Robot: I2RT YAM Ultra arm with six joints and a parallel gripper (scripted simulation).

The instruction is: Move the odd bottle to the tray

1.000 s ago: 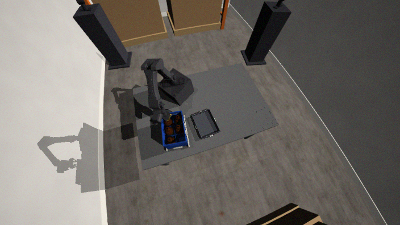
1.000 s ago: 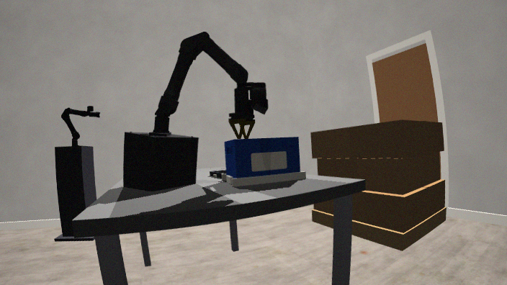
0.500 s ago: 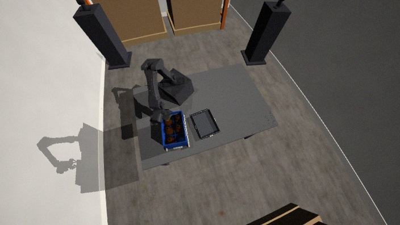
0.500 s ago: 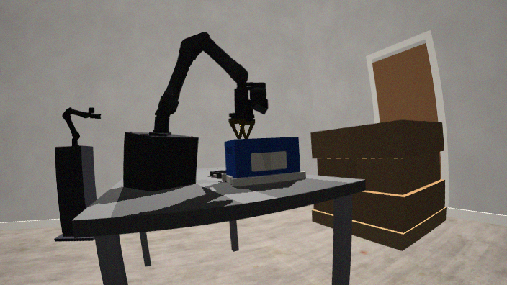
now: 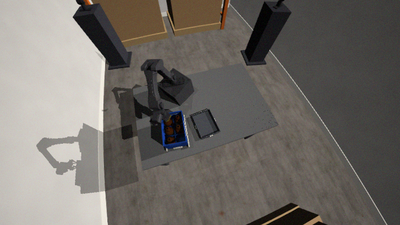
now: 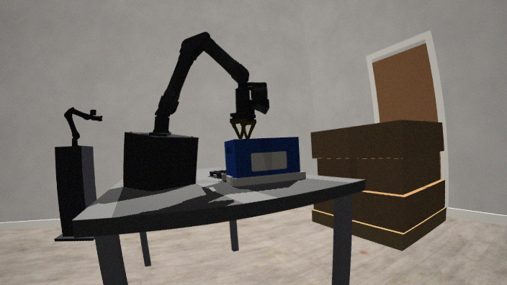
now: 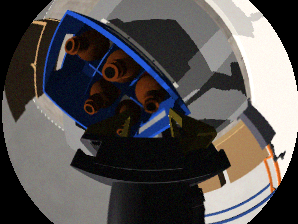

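The pincer (image 6: 243,134) hangs half spread, pinching nothing, its tips just above the rim of the blue crate (image 6: 262,158) at the end nearest the arm's pedestal. Directly beneath it, in the wrist view, five brown bottles (image 7: 113,68) stand upright in the crate's cells, long axes vertical, openings pointing up toward the pincer. Which neck differs is too small to tell here. My judgement: the coming move is a straight descent onto a neck. Beyond the crate, toward the table's (image 5: 241,94) middle and just beside it, lies the dark tray (image 5: 204,124), holding no bottle yet.
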